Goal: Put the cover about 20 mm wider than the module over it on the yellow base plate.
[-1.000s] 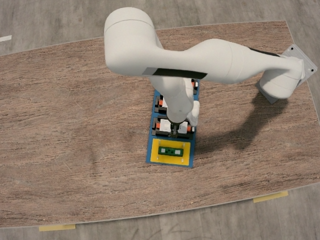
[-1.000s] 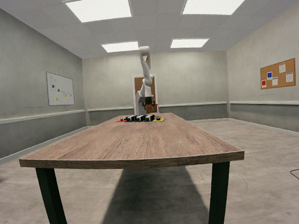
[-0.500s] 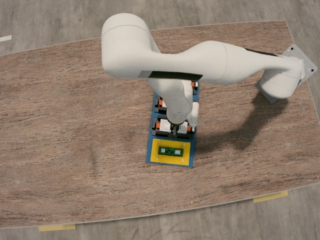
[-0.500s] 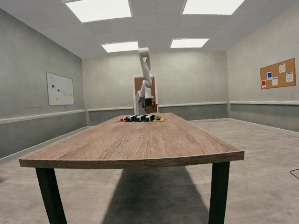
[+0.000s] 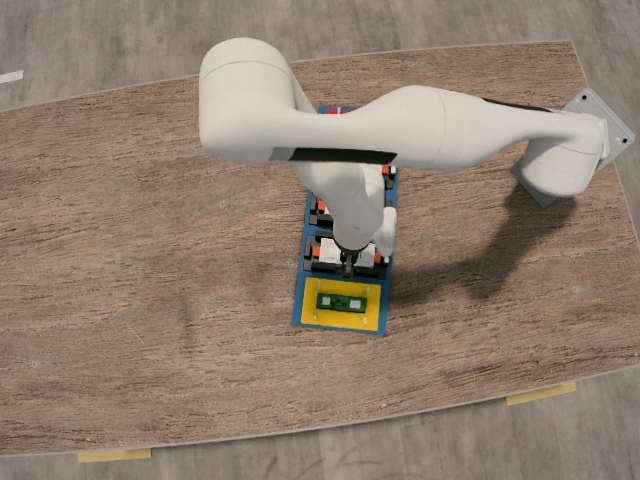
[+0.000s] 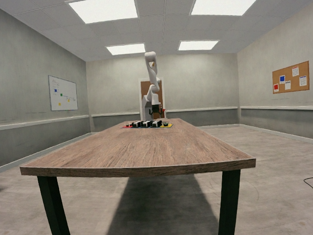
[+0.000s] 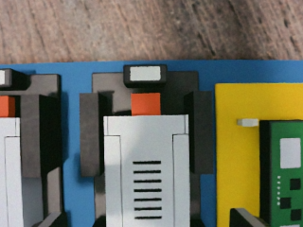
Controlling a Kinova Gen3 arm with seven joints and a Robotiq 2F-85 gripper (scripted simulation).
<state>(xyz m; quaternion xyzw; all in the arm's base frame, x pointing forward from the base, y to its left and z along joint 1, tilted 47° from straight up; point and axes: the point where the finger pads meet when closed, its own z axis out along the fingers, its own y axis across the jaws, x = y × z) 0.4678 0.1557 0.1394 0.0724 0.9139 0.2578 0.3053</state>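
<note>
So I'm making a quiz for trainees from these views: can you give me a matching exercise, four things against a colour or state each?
Things:
1. module
2. base plate
3. cover nearest the plate
4. hand

Colour or state:
A. yellow
B. open, holding nothing
C. green
D. white, seated in its dark holder

Pairs: 1-C, 2-A, 3-D, 4-B

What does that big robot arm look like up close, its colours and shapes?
The arm is smooth and white, made of thick rounded tube sections with bulging joints, like a chain of elbows. A black strip runs along one section and another dark strip along the section nearest its foot. It rises from a grey metal mounting plate with bolt holes. The gripper at its tip is small and dark. No loose cables show.
</note>
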